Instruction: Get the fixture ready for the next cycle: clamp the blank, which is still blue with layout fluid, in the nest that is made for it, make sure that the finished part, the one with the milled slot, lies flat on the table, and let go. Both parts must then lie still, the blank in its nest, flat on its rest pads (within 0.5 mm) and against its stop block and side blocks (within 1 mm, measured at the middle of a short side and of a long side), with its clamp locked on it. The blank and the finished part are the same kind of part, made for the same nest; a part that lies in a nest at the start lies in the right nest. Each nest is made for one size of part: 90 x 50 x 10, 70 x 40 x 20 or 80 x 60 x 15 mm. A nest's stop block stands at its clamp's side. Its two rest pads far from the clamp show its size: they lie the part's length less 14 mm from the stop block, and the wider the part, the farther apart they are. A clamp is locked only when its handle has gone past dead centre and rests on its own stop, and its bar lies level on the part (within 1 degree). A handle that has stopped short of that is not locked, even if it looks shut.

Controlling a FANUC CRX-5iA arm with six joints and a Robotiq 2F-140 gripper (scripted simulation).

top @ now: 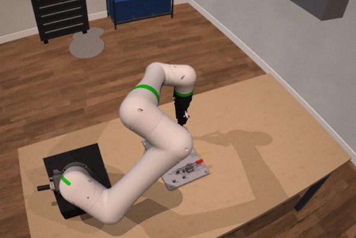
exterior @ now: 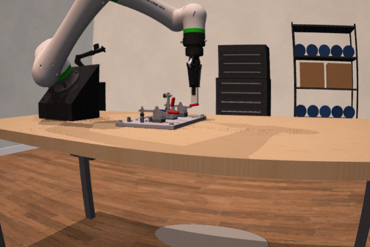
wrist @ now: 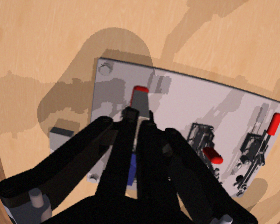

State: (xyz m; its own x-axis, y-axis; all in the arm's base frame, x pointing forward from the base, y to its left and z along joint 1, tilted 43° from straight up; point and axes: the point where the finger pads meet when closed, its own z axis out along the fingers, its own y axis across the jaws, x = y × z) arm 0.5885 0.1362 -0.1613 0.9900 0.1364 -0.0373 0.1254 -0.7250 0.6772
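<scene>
Blank (wrist: 132, 169) is mostly hidden behind the hand (exterior: 194, 90) (wrist: 136, 117). The hand is squeezed shut, holding nothing, right by a red handle (exterior: 194, 104) (wrist: 140, 90).

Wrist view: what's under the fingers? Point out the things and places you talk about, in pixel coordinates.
Beneath the fingers: part of the fixture plate (wrist: 178, 92) (top: 196, 177) (exterior: 146, 125) and a strip of blue (wrist: 132, 170). The rest is covered, including most of that clamp.
</scene>
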